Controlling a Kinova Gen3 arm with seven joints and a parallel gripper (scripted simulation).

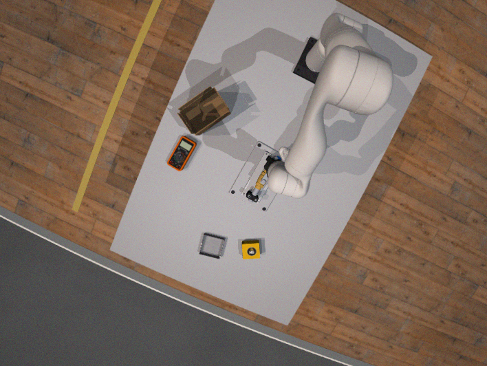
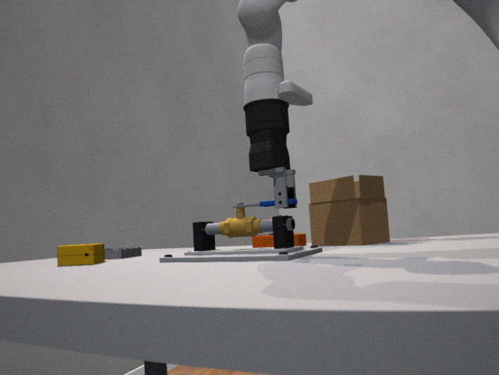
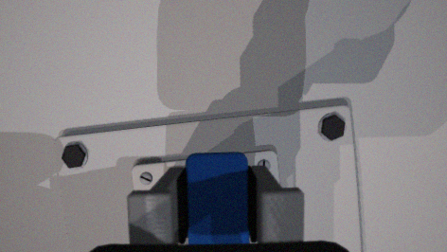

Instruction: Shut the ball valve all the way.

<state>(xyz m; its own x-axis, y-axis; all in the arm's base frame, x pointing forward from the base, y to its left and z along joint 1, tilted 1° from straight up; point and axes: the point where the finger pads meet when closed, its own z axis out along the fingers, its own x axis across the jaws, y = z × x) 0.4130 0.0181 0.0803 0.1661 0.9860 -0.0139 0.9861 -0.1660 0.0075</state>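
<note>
The white tabletop (image 1: 165, 220) is being shown slantwise across the middle of the top view, over a wooden floor (image 1: 413, 255). The pale arm (image 1: 346, 82) is being seen reaching from its dark base plate (image 1: 300, 71) in the upper right of that frame down toward the centre.

A brown cardboard box (image 2: 349, 211) is being shown right of centre in the exterior view, standing behind the valve's mount. A flat grey mounting plate (image 2: 225, 256) is lying on the tabletop at mid-frame, and the ball valve (image 2: 237, 225) is being carried above it between two black blocks (image 2: 202, 235), its brass body near the centre of the frame.

An orange multimeter (image 1: 181, 152) is being seen left of centre in the top view, just below the box. A grey square frame (image 1: 212, 245) and a yellow block (image 1: 250, 249) are lying side by side in the lower middle, well apart from the valve.

The pincer (image 2: 285, 201) is being held pointing downward just right of centre in the exterior view, closed partway on the blue handle grip (image 3: 217, 189). In the wrist view that grip is being clamped between the two grey fingers at the bottom centre. The handle is being seen lying roughly level above the pipe, extending rightward from the brass body.
</note>
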